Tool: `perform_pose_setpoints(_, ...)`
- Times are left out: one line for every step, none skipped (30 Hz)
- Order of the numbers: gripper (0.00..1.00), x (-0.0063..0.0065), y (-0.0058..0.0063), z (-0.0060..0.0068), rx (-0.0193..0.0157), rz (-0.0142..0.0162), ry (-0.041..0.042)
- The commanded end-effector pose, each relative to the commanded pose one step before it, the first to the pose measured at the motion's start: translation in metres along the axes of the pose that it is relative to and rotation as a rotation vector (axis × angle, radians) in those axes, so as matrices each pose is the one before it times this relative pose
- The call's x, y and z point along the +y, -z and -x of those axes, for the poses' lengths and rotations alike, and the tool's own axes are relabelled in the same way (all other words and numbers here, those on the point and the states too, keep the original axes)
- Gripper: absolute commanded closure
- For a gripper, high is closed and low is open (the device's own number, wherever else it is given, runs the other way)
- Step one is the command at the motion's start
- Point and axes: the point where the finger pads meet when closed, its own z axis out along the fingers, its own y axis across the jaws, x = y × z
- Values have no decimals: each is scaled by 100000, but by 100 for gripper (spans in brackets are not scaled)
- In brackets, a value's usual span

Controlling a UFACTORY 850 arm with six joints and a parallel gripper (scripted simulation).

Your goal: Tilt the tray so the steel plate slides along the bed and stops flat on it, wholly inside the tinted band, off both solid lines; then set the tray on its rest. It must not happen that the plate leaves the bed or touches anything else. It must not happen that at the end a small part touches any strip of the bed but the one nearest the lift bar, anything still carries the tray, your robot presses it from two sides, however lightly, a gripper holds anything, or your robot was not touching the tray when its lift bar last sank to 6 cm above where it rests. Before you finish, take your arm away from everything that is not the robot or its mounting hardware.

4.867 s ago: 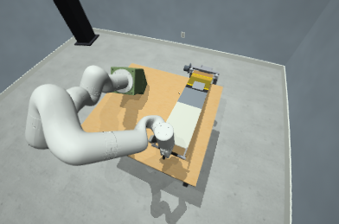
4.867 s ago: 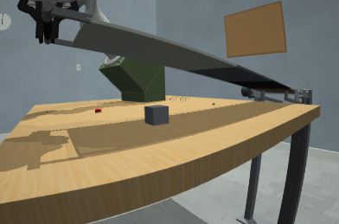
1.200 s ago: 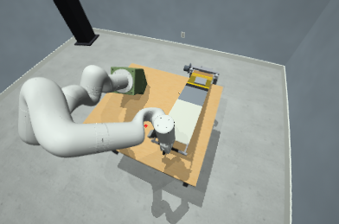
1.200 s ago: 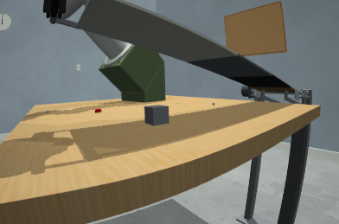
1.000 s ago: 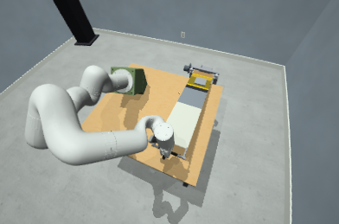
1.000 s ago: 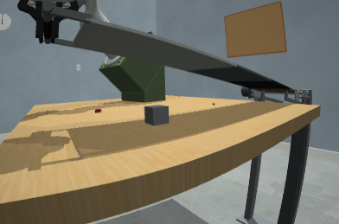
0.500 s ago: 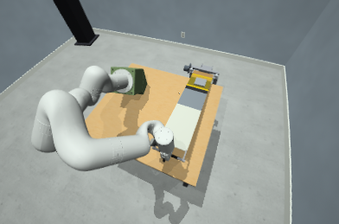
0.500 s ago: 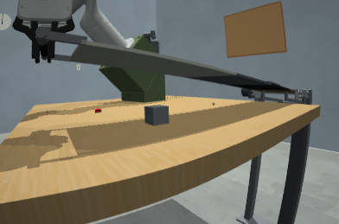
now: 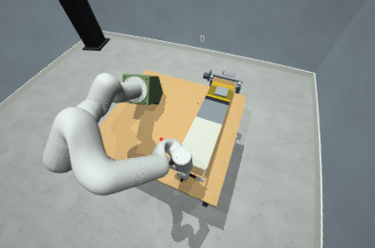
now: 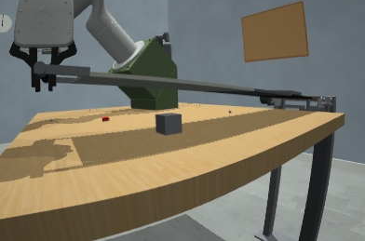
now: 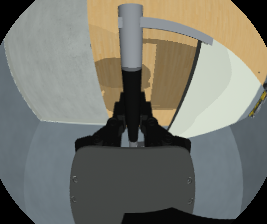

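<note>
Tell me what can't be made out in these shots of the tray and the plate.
- Steel plate: small in the top view; its edges against the band's lines don't resolve.
- Tray bed: edge-on in the exterior view, surface hidden.
- Tray handle between the gripper fingers: contact hidden by the gripper body in the wrist view.
- Far pivot: blurred.

Wooden table (image 10: pixel 196 153) carries grey block (image 10: pixel 168 123)
</note>
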Motion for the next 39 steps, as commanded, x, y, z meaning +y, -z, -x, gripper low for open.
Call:
perform_pose_setpoints(100,-119,-1060,121,-242,-7,-45)
perform_pose_setpoints(100,-26,-313,0,0,0,0)
perform_pose_setpoints(100,-25,-313,0,0,0,0)
perform_pose_setpoints(100,0,0,0,0,0,0)
perform_pose_setpoints(100,0,0,0,0,0,0)
perform_pose_setpoints(100,-29,-392,0,0,0,0)
perform_pose_setpoints(100,-22,-313,0,0,0,0)
perform_pose_setpoints(100,-21,-314,0,0,0,0)
perform_pose_setpoints(100,-20,-314,0,0,0,0)
perform_pose_setpoints(100,-19,-314,0,0,0,0)
perform_pose_setpoints(100,-18,-314,0,0,0,0)
perform_pose_setpoints(100,-17,-314,0,0,0,0)
perform_pose_setpoints(100,-16,-314,0,0,0,0)
perform_pose_setpoints(100,-14,-314,0,0,0,0)
perform_pose_setpoints(100,-13,-314,0,0,0,0)
perform_pose_setpoints(100,-12,-314,0,0,0,0)
perform_pose_setpoints(100,-11,-314,0,0,0,0)
perform_pose_setpoints(100,-10,-314,0,0,0,0)
perform_pose_setpoints(100,-9,-314,0,0,0,0)
perform_pose_setpoints(100,-8,-314,0,0,0,0)
perform_pose_setpoints(100,0,0,0,0,0,0)
perform_pose_setpoints(100,0,0,0,0,0,0)
perform_pose_setpoints(100,-2,-79,0,0,0,0)
perform_pose_setpoints(100,-2,-79,0,0,0,0)
perform_pose_setpoints(100,-2,-78,0,0,0,0)
perform_pose_setpoints(100,-2,-79,0,0,0,0)
perform_pose_setpoints(100,-2,-79,0,0,0,0)
perform_pose_setpoints(100,-1,-79,0,0,0,0)
perform_pose_setpoints(100,-1,-79,0,0,0,0)
perform_pose_setpoints(100,-1,-78,0,0,0,0)
perform_pose_setpoints(100,-1,-79,0,0,0,0)
perform_pose_setpoints(100,-1,-79,0,0,0,0)
perform_pose_setpoints(100,-1,-79,0,0,0,0)
perform_pose_setpoints(100,-1,-79,0,0,0,0)
perform_pose_setpoints(100,-1,-78,0,0,0,0)
perform_pose_setpoints(100,-1,-79,0,0,0,0)
perform_pose_setpoints(100,-1,-79,0,0,0,0)
perform_pose_setpoints(100,0,0,0,0,0,0)
perform_pose_setpoints(100,0,0,0,0,0,0)
